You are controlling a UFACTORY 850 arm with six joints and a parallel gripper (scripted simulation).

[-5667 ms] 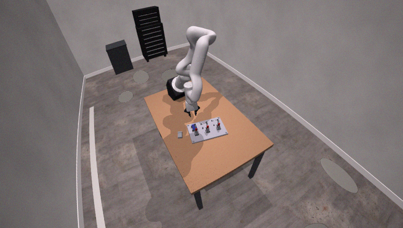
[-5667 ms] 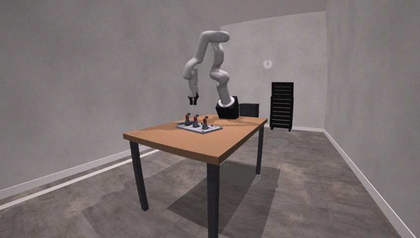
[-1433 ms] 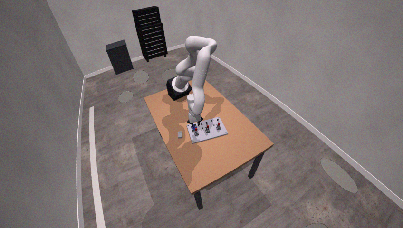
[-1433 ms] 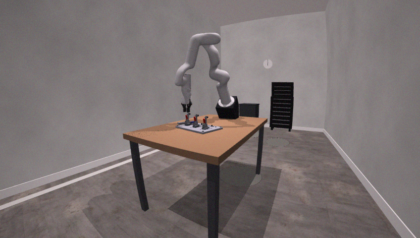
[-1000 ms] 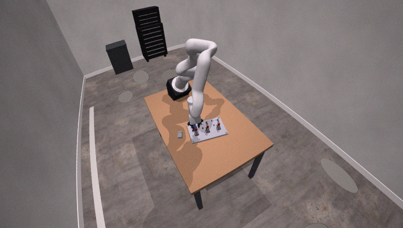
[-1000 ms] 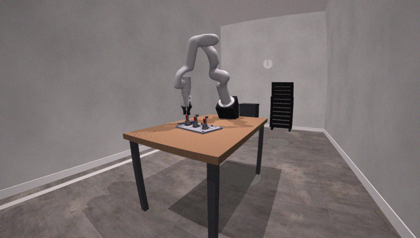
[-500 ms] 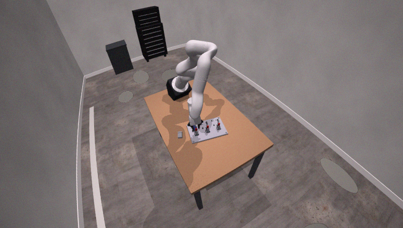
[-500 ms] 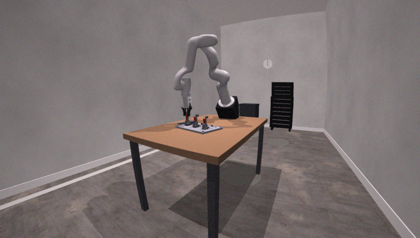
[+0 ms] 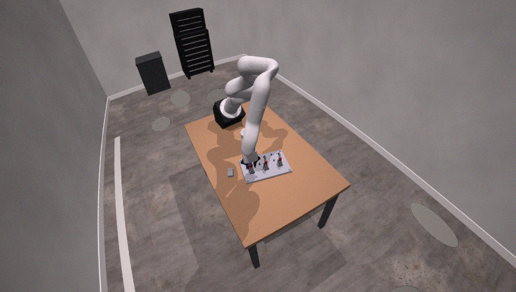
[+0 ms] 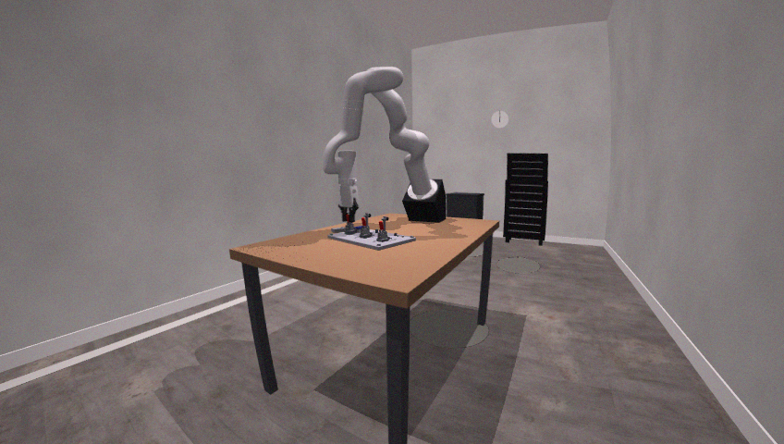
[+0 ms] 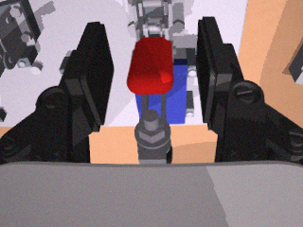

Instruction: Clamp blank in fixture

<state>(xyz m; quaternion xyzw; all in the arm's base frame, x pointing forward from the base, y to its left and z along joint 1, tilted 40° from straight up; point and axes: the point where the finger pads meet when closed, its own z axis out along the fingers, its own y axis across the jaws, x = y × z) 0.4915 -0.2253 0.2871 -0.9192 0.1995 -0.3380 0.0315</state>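
gripper (image 11: 151, 82) half spread, pinching nothing, straddling red grip (image 11: 151, 68) mid-frame over blank (image 11: 166, 97); stay centered, press till handle hits stop

In the wrist view, most of the blue blank (image 11: 178, 91) is hidden behind the red clamp grip (image 11: 151, 67), and contact between the fingers and the grip cannot be told. The neighbouring clamp (image 11: 15, 26) is cut off by the left edge. In the top view, the milled slot of the grey part (image 9: 230, 172) on the counter (image 9: 289, 202) is too small to be made out.
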